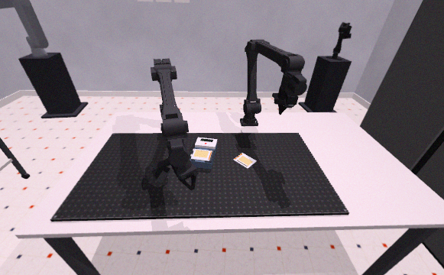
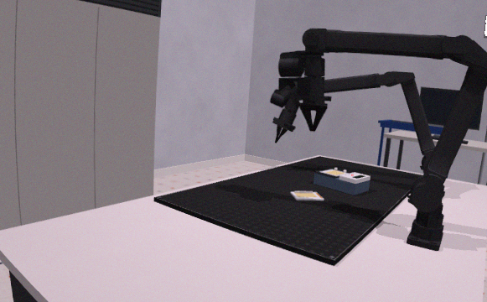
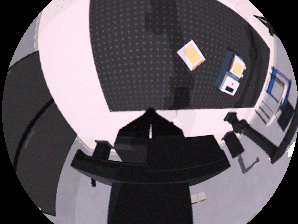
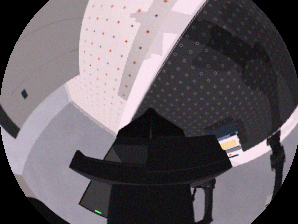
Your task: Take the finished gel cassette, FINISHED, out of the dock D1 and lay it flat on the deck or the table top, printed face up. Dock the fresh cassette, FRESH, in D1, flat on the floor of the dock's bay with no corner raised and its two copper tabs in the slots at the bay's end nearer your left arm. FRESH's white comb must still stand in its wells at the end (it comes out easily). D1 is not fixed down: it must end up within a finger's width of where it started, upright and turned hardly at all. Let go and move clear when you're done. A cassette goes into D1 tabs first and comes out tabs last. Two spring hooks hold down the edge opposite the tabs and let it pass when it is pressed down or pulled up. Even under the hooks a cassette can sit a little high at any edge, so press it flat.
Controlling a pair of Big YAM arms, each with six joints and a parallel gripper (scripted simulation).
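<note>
Currently, the left end effector (image 1: 281, 112) (image 2: 313, 128) (image 3: 150, 111) has its fingers together, and nothing is between them. It hangs well above the level of the black surface (image 1: 222, 198) (image 2: 243, 218) (image 3: 130, 60) (image 4: 185, 85). Also the right end effector (image 1: 192, 187) (image 2: 277, 140) (image 4: 150, 111) is closed, with nothing inside, raised high over the surface.

From both end effectors the dock D1 (image 1: 202, 165) (image 2: 335, 185) (image 3: 226, 65) (image 4: 222, 131) is well apart and lower; it stands upright. One cassette (image 1: 202, 154) (image 2: 334, 172) (image 3: 237, 67) (image 4: 229, 144) is in its bay, printed face up. The loose cassette (image 1: 245, 160) (image 2: 307, 195) (image 3: 192, 55) lies flat on the surface, lower than the end effectors and touching neither; in the left wrist view it is beyond the fingertips. I cannot read which cassette is which, and the comb is too small to tell.
</note>
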